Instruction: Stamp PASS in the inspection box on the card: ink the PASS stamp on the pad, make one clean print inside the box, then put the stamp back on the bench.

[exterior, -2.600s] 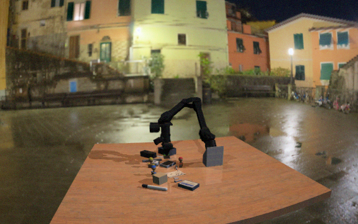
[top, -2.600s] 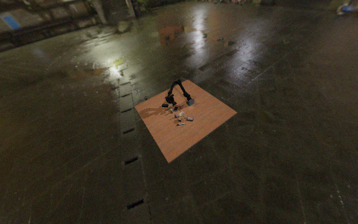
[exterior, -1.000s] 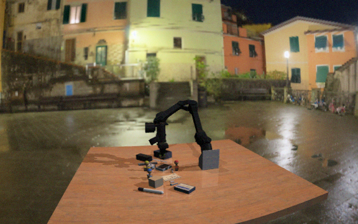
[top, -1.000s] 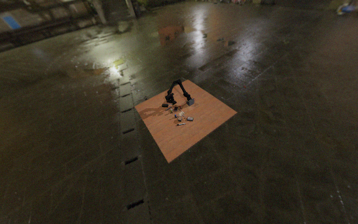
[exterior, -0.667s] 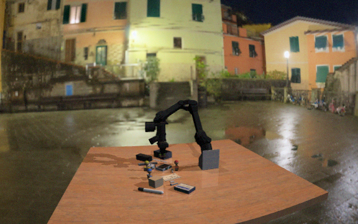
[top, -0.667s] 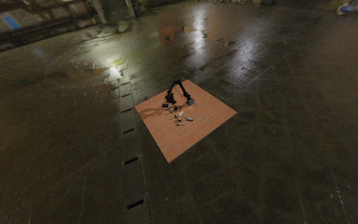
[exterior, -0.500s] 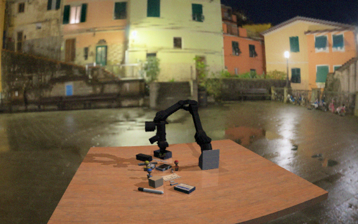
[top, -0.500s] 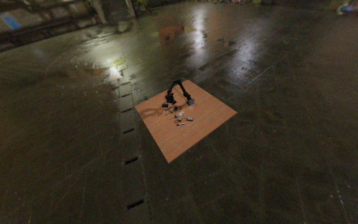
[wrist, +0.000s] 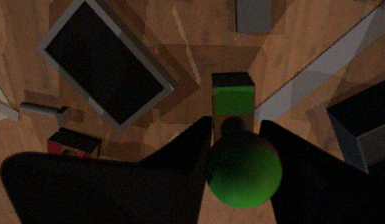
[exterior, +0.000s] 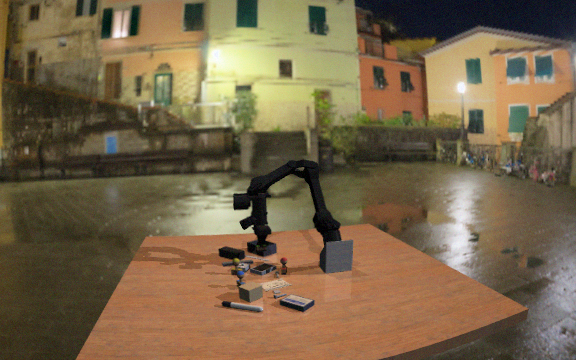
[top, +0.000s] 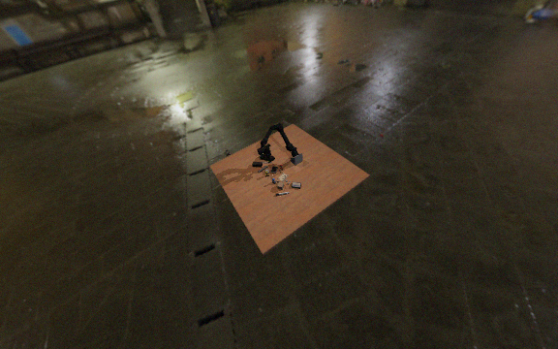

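Observation:
My gripper point(wrist: 235, 127) point(exterior: 262, 242) is shut on a green-knobbed stamp point(wrist: 244, 170), whose block has a green band. Its printing face and any lettering are hidden, and its height above the bench is hard to judge. The ink pad point(wrist: 105, 65) point(exterior: 263, 269), black in a grey frame, lies open to the upper left of the held stamp in the wrist view. The pale card point(exterior: 276, 285) point(top: 283, 177) lies farther forward in the exterior view; its box and any print are too small to read.
A red-knobbed stamp point(exterior: 283, 260) point(wrist: 73, 143) stands beside the pad. Yellow-knobbed point(exterior: 236, 261) and blue-knobbed point(exterior: 240, 274) ones stand left. A tan block point(exterior: 250, 292), marker point(exterior: 242, 306) and labelled box point(exterior: 297, 302) lie forward. A grey panel point(exterior: 338, 256) stands right, a black box point(exterior: 231, 252) left.

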You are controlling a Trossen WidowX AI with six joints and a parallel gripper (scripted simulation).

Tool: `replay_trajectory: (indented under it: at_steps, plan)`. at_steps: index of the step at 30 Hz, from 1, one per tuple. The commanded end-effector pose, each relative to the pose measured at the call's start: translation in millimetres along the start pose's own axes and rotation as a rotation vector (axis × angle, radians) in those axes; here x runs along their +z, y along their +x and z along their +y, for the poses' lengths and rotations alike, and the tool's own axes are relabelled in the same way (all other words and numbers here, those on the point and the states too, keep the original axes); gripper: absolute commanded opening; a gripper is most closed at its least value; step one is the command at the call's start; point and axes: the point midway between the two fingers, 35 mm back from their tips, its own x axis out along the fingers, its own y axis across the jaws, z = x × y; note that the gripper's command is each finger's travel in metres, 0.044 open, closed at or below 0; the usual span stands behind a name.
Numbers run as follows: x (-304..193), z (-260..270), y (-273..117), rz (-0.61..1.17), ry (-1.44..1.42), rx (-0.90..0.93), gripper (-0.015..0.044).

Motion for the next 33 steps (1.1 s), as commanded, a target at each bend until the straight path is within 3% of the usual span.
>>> replay_trajectory:
  at_steps: [1, 19, 33]
  plan:
    - [0.9, -1.6, -4.1, -0.007, 0.009, -0.005, 0.0]
    - [0.1, -0.7, -12.3, -0.008, 0.008, -0.008, 0.0]
    - [7.3, 85.2, -14.4, -0.008, 0.008, -0.003, 0.0]
